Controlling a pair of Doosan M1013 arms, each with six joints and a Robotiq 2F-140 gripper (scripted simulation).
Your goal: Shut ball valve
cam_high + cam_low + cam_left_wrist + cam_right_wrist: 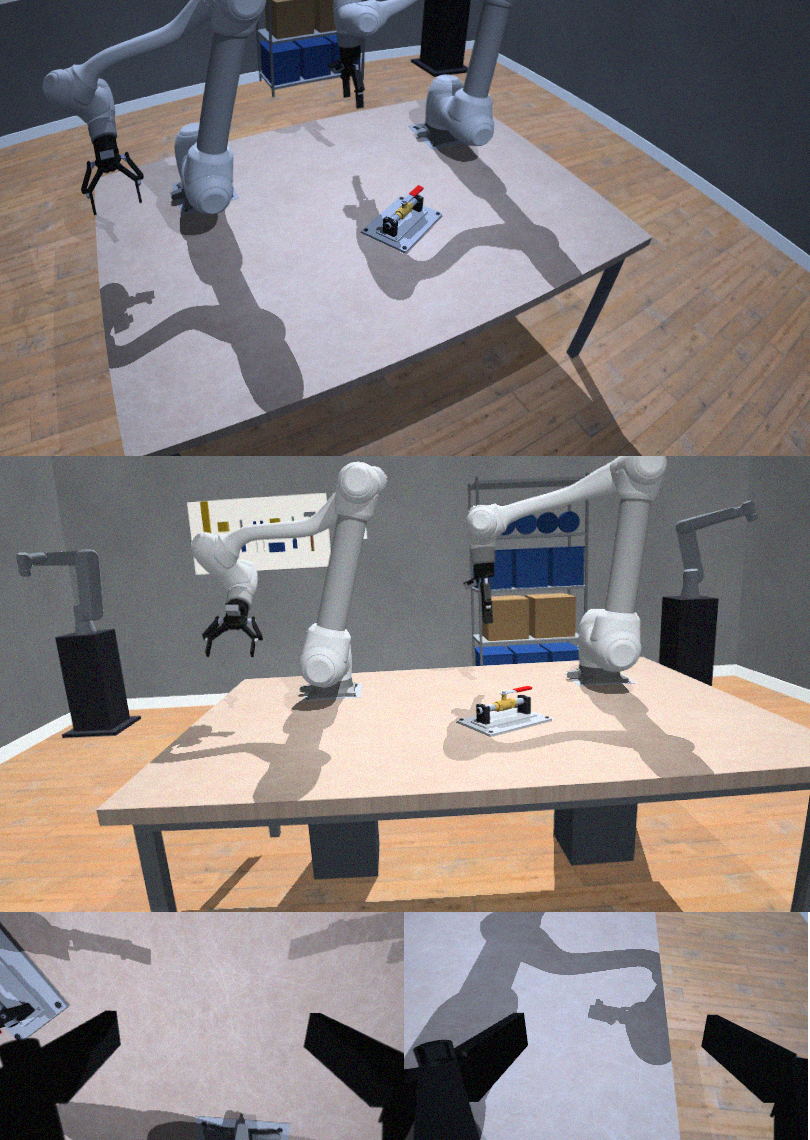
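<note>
Atop the valve (404, 211) (505, 704), red handle (416, 190) (522, 688) lengthwise. Well apart from the valve, left gripper (353, 100) (488, 620) (212, 1029) and right gripper (117, 207) (230, 655) (615, 1030), both wide open, holding nothing.

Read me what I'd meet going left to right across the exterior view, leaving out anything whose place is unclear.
Left black pedestal, right gripper, right arm's base plate, ball valve's mounting plate, left arm's base plate, right black pedestal.
</note>
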